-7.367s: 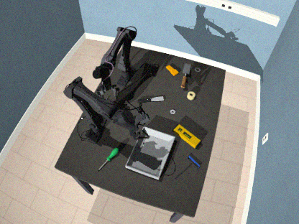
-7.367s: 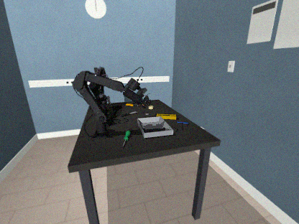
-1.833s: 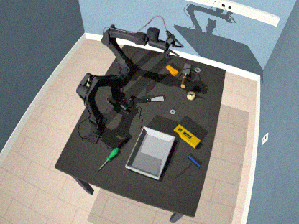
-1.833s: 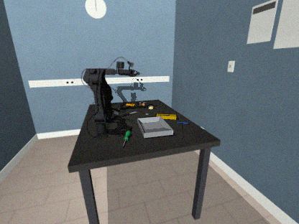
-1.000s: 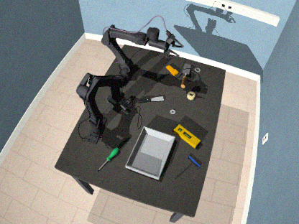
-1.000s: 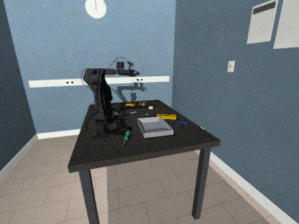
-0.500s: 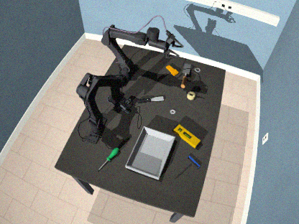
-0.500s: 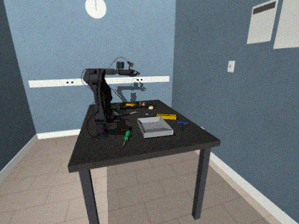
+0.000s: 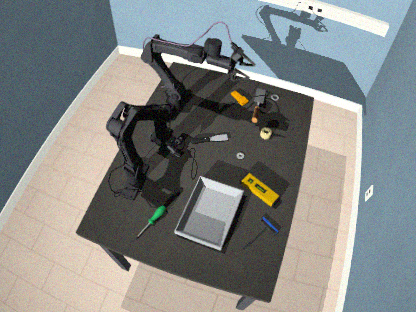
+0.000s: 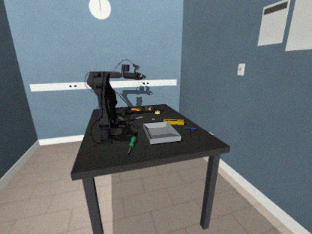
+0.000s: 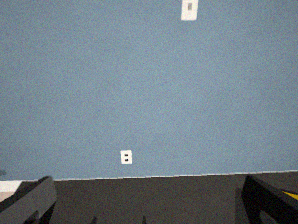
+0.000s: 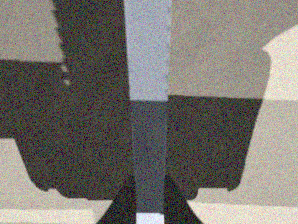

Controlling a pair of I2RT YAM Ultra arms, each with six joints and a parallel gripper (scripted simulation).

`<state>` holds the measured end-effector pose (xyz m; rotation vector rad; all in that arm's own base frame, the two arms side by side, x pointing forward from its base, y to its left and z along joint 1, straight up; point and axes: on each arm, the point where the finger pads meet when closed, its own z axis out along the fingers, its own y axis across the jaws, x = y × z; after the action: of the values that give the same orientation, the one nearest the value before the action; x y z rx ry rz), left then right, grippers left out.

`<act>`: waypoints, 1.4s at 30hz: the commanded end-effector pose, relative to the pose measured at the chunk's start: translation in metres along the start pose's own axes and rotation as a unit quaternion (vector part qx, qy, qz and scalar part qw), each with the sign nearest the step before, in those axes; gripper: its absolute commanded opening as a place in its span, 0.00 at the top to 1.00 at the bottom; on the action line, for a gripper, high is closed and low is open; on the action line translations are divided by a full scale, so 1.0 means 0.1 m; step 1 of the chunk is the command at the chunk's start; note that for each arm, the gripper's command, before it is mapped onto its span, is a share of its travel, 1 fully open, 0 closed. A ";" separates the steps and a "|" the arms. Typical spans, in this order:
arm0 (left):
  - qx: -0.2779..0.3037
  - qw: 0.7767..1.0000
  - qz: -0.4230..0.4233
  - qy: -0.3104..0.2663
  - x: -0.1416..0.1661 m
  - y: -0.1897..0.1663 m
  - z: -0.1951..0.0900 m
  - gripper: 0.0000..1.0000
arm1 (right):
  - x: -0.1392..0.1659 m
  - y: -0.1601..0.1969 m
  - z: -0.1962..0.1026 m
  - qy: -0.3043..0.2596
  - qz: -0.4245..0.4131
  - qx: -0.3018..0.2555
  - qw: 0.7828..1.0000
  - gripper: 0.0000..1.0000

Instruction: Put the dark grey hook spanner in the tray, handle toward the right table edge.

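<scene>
Two arms share the dark table [image 9: 280, 280] [image 10: 150, 159]. The right gripper [image 9: 176, 149] [image 12: 149, 184] is low near the table, left of the middle in the top view. Its fingers are clenched on a long, straight grey bar, which looks like the handle of the hook spanner [image 12: 149, 130]; the bar runs up and down the middle of the right wrist view, partly shaded, and its hook cannot be made out. So the spanner is outside the tray [image 9: 231, 218] [image 10: 165, 139], at the right gripper. The tray is right way up, lower centre in the top view, with nothing lying in it.

The left gripper [image 9: 251, 71] [image 10: 143, 76] [image 11: 149, 185] is released, its fingers wide apart in the air towards the upper part of the top view, holding nothing.

A flat tool with a pale end [image 9: 219, 137] [image 10: 139, 118] lies just to the right of the right gripper in the top view. Below them, left of the tray, lies a green screwdriver [image 9: 159, 212] [image 10: 133, 140]. Right of the tray are a yellow level [image 9: 261, 190] [image 10: 173, 121] and, lower down, a blue-handled tool [image 9: 270, 224] [image 10: 190, 128]. A washer [image 9: 237, 156] is above the tray, with a tape roll [image 9: 265, 133] [image 10: 157, 112] further up and right.
</scene>
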<state>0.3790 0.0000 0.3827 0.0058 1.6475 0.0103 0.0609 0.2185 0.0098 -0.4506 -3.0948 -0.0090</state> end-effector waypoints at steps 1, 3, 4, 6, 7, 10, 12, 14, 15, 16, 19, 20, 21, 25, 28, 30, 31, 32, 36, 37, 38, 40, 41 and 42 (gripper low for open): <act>0.001 0.999 -0.005 -0.048 -0.31 0.01 -0.01 0.00 | -0.03 0.05 -0.19 -0.012 0.001 -0.007 1.000 0.92; 0.001 0.999 -0.005 -0.048 -0.31 0.01 -0.01 0.00 | -0.02 0.05 -0.34 -0.012 0.001 -0.007 1.000 0.92; 0.001 0.999 -0.005 -0.048 -0.31 0.01 -0.01 0.00 | -0.02 0.05 -0.42 -0.012 0.000 -0.007 1.000 0.92; 0.001 0.999 -0.005 -0.048 -0.31 0.01 -0.01 0.00 | -0.01 0.04 -0.52 -0.012 0.000 -0.007 1.000 0.92; 0.001 0.999 -0.005 -0.048 -0.31 0.01 -0.01 0.00 | -0.01 0.04 -0.55 -0.012 0.000 -0.007 1.000 0.92; 0.001 0.999 -0.005 -0.048 -0.31 0.01 -0.01 0.00 | -0.01 -0.02 -0.56 -0.012 0.000 0.005 1.000 0.92; 0.001 0.999 -0.005 -0.048 -0.31 0.01 -0.01 0.00 | -0.01 -0.02 -0.56 -0.012 0.000 0.005 1.000 0.92; 0.001 0.999 -0.005 -0.048 -0.31 0.01 -0.01 0.00 | -0.01 -0.09 -0.61 -0.012 0.000 0.020 1.000 0.92; 0.001 0.999 -0.005 -0.048 -0.31 0.01 -0.01 0.00 | -0.01 -0.13 -0.65 -0.012 0.000 0.027 1.000 0.92; 0.001 0.999 -0.005 -0.048 -0.31 0.01 -0.01 0.00 | -0.01 -0.16 -0.71 -0.012 -0.004 0.033 0.999 0.92; 0.001 0.999 -0.005 -0.048 -0.31 0.01 -0.01 0.00 | -0.13 -0.08 -0.83 -0.012 0.007 0.007 1.000 0.92; 0.001 0.999 -0.005 -0.048 -0.31 0.01 -0.01 0.00 | -0.20 -0.12 -0.81 -0.011 0.017 0.010 1.000 0.92; 0.001 0.999 -0.005 -0.048 -0.31 0.01 -0.01 0.00 | -0.27 -0.15 -0.82 -0.011 0.029 0.007 0.999 0.92; 0.001 0.999 -0.005 -0.048 -0.31 0.01 -0.01 0.00 | -0.63 -0.31 -0.81 -0.006 0.094 0.003 0.996 0.92; 0.001 0.999 -0.005 -0.048 -0.31 0.01 -0.01 0.00 | -0.81 -0.37 -0.81 -0.006 0.127 -0.001 0.992 0.92; 0.001 0.999 -0.009 -0.047 -0.31 0.01 -0.01 0.00 | -0.93 -0.40 -0.85 -0.008 0.147 -0.006 0.989 0.92; 0.002 0.999 -0.009 -0.046 -0.30 0.01 -0.01 0.00 | -1.05 -0.47 -0.85 -0.012 0.166 -0.005 0.986 0.92; 0.008 0.999 -0.009 -0.044 -0.29 -0.04 -0.01 0.00 | -1.18 -0.46 -0.87 -0.015 0.184 -0.013 0.983 0.92; 0.055 0.998 -0.006 -0.014 -0.05 -0.41 -0.01 0.00 | -1.57 -0.65 -0.85 -0.015 0.256 -0.010 0.966 0.92; 0.075 0.997 -0.004 -0.005 0.02 -0.56 -0.03 0.00 | -1.68 -0.70 -0.86 -0.015 0.277 -0.011 0.961 0.92; 0.096 0.995 -0.001 0.003 0.09 -0.72 -0.05 0.00 | -1.78 -0.75 -0.86 -0.015 0.297 -0.011 0.955 0.92; 0.139 0.990 0.005 0.021 0.24 -1.05 -0.13 0.00 | -1.98 -0.85 -0.87 -0.012 0.337 -0.013 0.941 0.92; 0.159 0.987 0.009 0.034 0.33 -1.20 -0.19 0.00 | -2.08 -0.90 -0.87 -0.012 0.357 -0.013 0.934 0.92; 0.181 0.983 0.013 0.040 0.40 -1.36 -0.26 0.00 | -2.19 -0.96 -0.87 -0.012 0.382 -0.013 0.924 0.92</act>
<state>0.3665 -0.1020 0.3531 0.2370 1.6947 -0.1957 0.2198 0.0769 0.0885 -1.5371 -2.7393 -0.0234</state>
